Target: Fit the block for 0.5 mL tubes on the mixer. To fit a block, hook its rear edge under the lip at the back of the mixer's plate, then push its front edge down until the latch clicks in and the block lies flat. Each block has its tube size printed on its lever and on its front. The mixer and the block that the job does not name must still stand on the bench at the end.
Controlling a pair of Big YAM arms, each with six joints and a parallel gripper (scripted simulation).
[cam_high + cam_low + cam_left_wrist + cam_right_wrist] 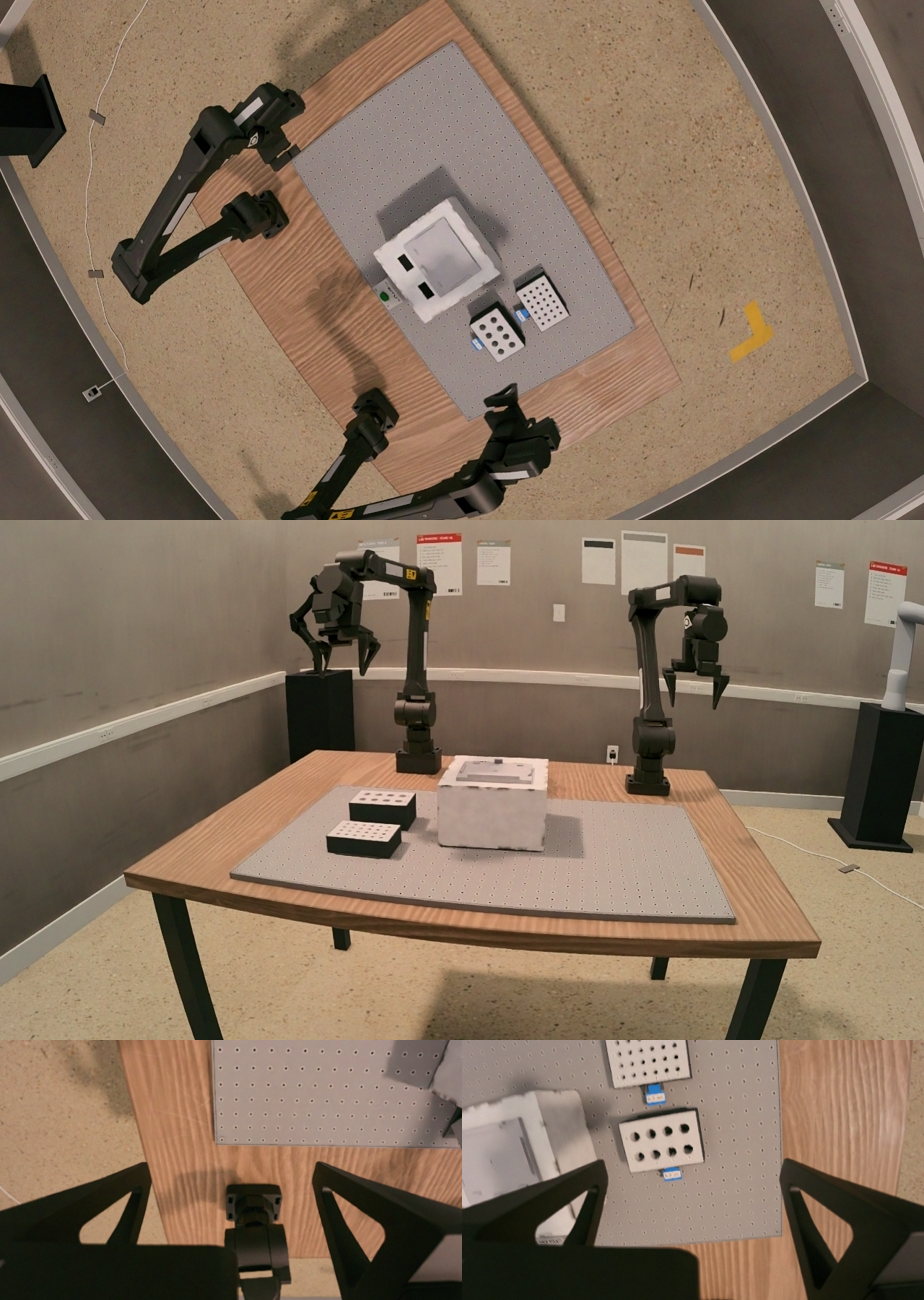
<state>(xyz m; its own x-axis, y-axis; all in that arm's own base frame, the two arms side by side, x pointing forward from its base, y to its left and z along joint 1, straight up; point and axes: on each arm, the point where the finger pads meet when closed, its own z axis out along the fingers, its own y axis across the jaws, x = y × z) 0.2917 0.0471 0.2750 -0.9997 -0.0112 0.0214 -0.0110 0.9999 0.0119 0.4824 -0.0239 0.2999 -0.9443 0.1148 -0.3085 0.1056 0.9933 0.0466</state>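
Observation:
The block with many small holes [542, 302] [355, 844] [649, 1067] stands on the perforated board; its blue lever's blurred label looks like 0.5 mL. The block with eight large holes [497, 331] [381, 816] [661, 1142] stands beside it. The white mixer [413, 274] [491, 817] [449, 1080] [567, 1134] has a bare grey plate [449, 255] [494, 770] [494, 1152] on top. My left gripper [693, 705] [232, 1171] is open and empty, high above the table by its own base. My right gripper [343, 674] [694, 1168] is open and empty, high above the board's end near the blocks.
A small panel with a green button [384, 296] sits at the mixer's side. The mixer is much taller than both blocks. Its wall stands close to the large-hole block. The perforated board [452, 116] [613, 869] [289, 1076] [740, 1195] lies on the wooden table [277, 284] [226, 817].

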